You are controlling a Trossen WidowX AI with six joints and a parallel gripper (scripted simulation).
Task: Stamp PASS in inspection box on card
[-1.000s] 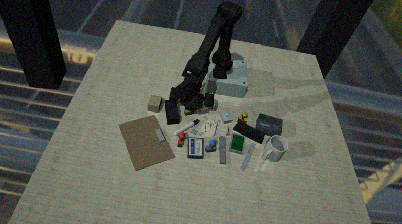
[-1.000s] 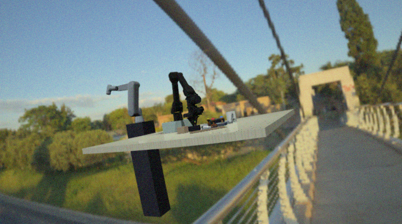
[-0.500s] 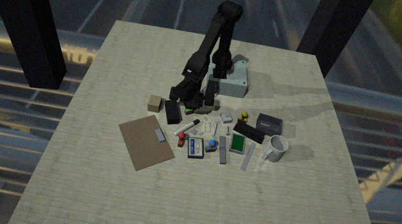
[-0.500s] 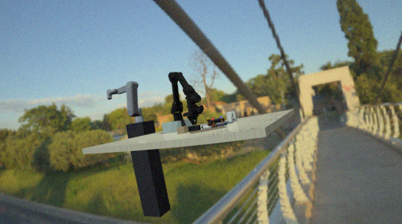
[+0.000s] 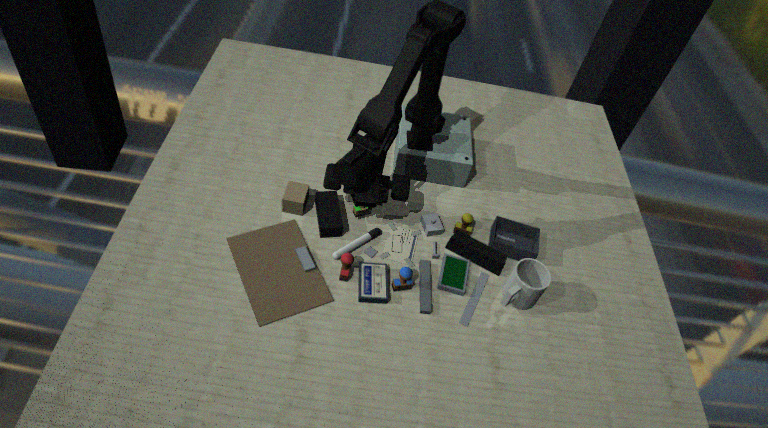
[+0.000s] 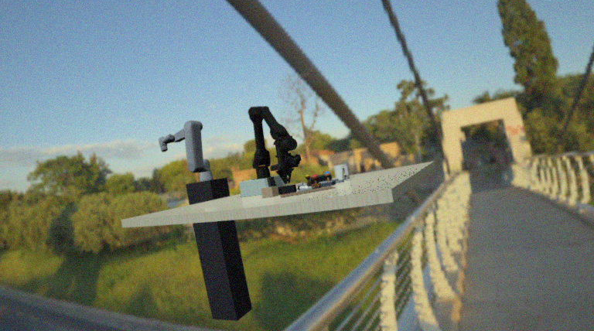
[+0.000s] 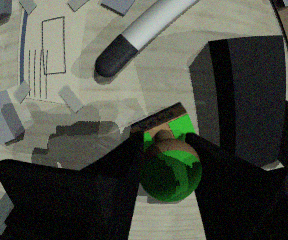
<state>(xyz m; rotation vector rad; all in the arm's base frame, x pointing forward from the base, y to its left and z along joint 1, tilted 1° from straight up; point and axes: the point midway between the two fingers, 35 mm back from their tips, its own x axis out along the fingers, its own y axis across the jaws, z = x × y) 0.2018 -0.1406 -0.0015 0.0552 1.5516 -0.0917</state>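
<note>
My gripper [image 7: 164,139] [image 5: 363,203] is shut on the knob of the green PASS stamp [image 7: 171,176] [image 5: 360,210], low over the table near the arm's base, between a black block [image 7: 251,94] [image 5: 330,212] and the scattered small parts. I cannot tell if the stamp's base still touches the table. The card [image 5: 403,240] [image 7: 42,46] with its outlined inspection box lies a little towards the front right. The green ink pad [image 5: 454,273] lies further off to the front right.
A black-tipped white marker [image 5: 356,243] [image 7: 160,16] lies between stamp and card. Red [image 5: 346,266], blue [image 5: 404,277] and yellow [image 5: 465,223] stamps, a brown clipboard [image 5: 271,281], a cardboard cube [image 5: 295,197], a mug [image 5: 526,283], a dark box [image 5: 514,236] and grey bars crowd the area.
</note>
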